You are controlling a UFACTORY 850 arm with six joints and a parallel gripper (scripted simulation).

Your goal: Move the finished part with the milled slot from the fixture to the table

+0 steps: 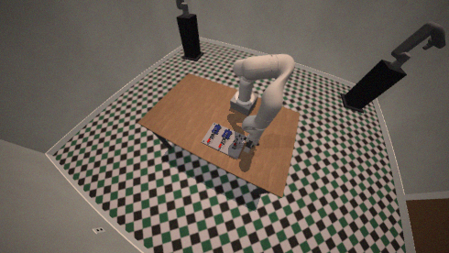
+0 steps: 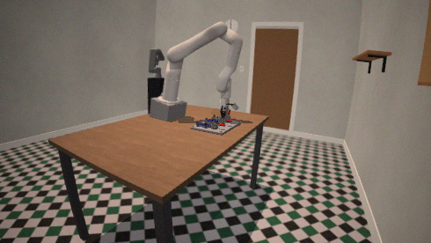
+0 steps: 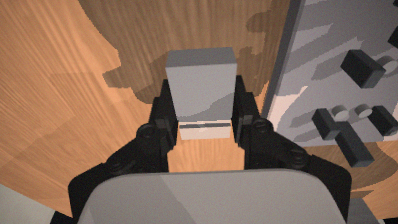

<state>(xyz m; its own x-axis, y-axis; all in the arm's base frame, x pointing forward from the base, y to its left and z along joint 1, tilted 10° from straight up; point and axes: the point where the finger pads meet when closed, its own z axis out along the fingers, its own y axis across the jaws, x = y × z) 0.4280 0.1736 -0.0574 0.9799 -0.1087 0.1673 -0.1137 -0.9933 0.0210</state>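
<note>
Top view, arm: my arm rises from its grey base and bends down to the fixture plate's end.
Top view, gripper: my gripper is just beside the fixture plate, over the wooden table.
Top view, blanks: two blue pieces on the plate, side by side; I cannot tell whether they sit flat.
Top view, clamps: red handle tips show near them; locking is too small to judge.
Exterior view, reach: I point downward at the plate's far end, one red handle standing upright near my fingers.
Wrist view, grip: my fingers are closed on the grey finished part, one against each side.
Wrist view, part: beside the plate, above or on the table, I cannot tell which; its dark slot line crosses near the lower end.
Wrist view, plate: dark blocks and pale round pins stand on it.
</note>
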